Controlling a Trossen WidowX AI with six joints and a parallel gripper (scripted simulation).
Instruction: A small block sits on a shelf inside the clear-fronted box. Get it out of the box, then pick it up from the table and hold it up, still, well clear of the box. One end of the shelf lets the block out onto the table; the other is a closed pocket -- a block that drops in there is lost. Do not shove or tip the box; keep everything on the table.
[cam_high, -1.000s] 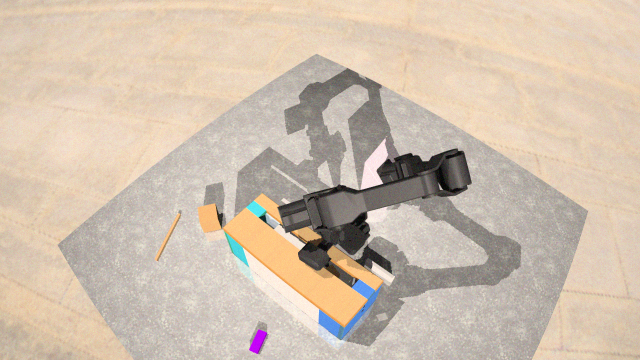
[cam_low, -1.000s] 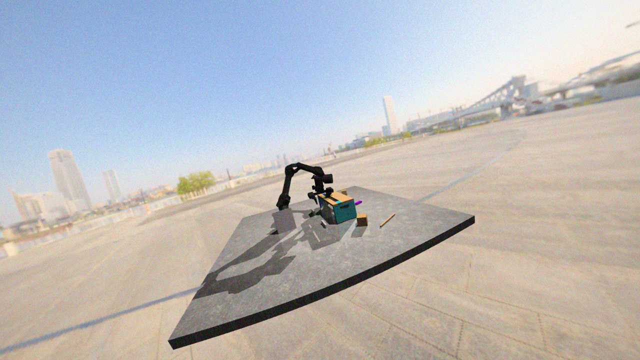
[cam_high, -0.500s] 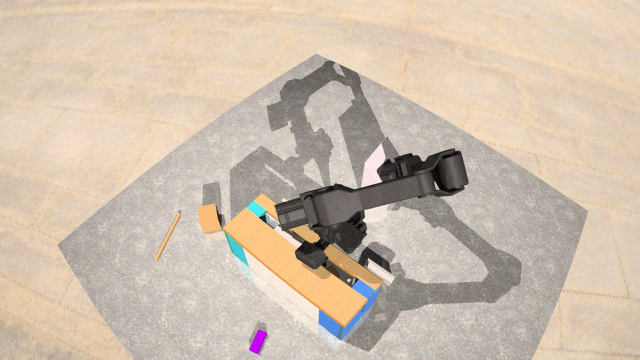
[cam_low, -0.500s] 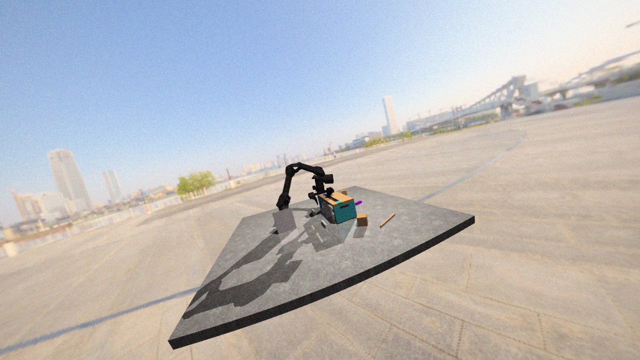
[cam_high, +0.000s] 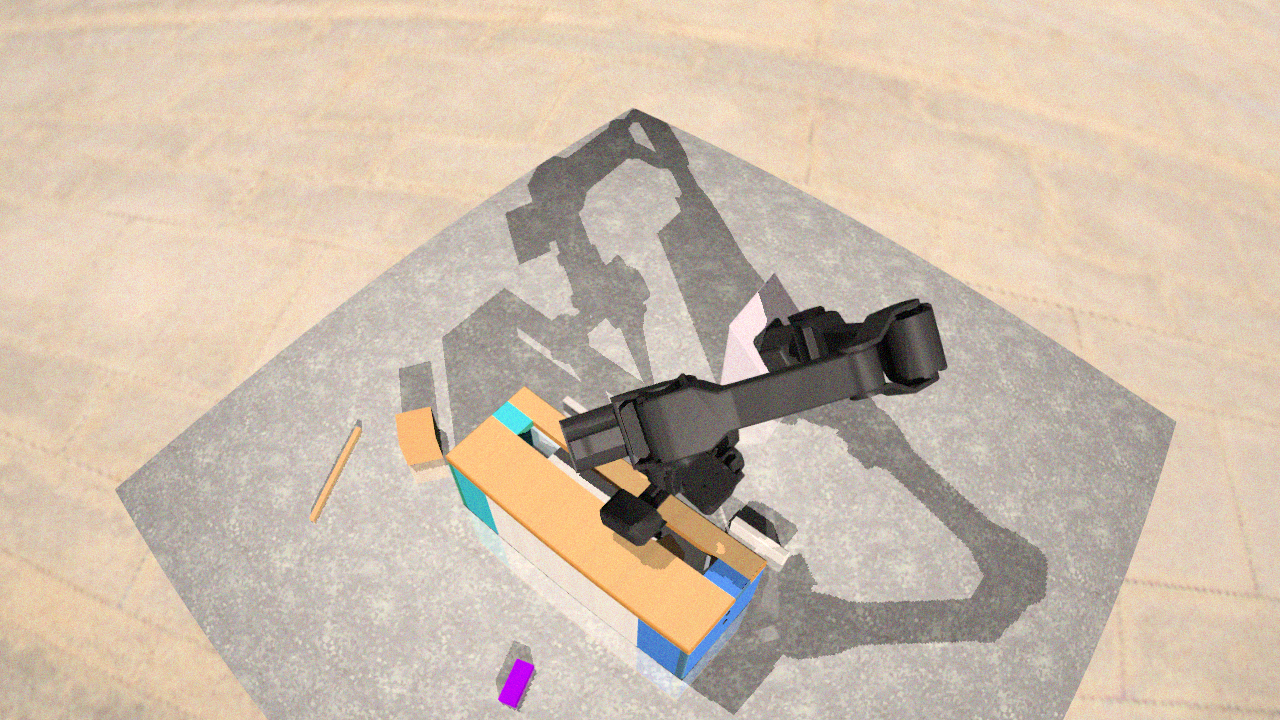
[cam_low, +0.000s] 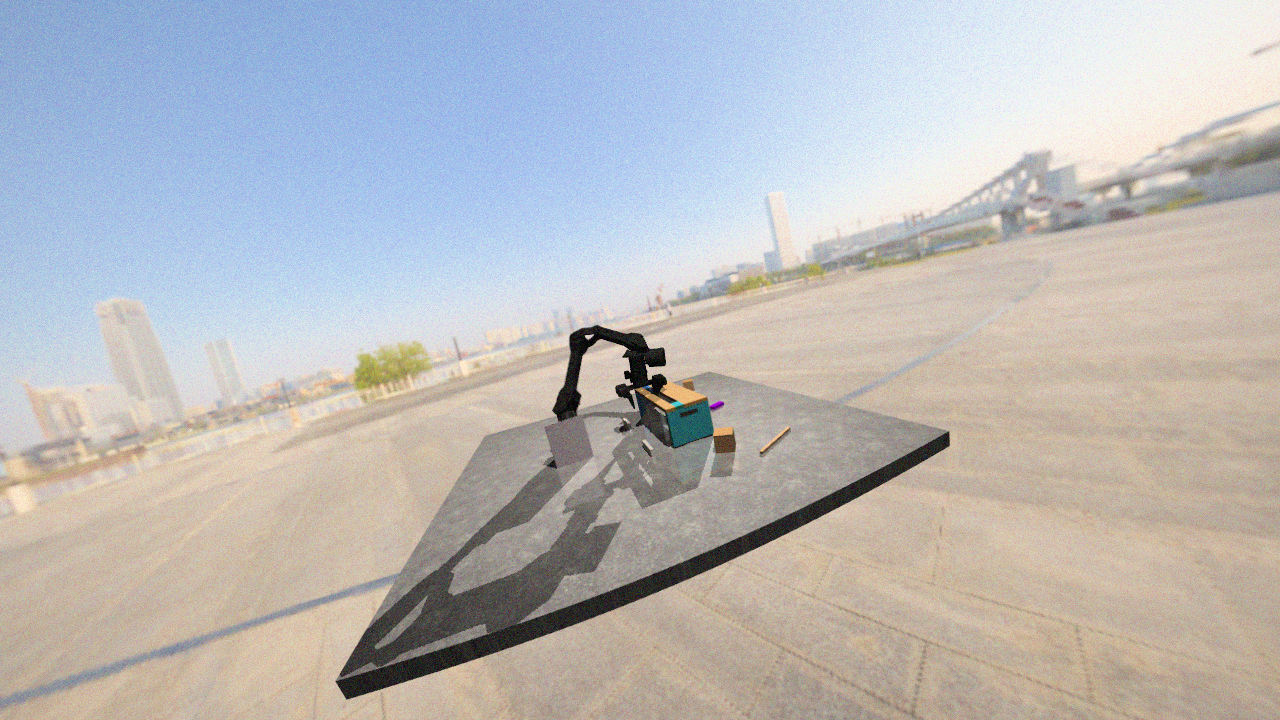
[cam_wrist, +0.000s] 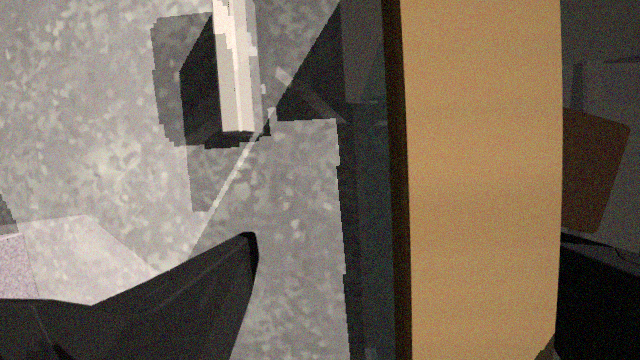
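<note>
The long orange-topped box (cam_high: 554, 510), teal one end, blue the other, stands upright.

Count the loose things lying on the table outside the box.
4: a purple block near the blue end, a tan block and thin stick by the teal end, a white bar behind. Others may be hidden.

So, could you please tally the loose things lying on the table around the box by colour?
Tan: 2, the block and the thin stick
Purple: 1, the small block
White: 1, the bar beside the box
Total: 4
</note>
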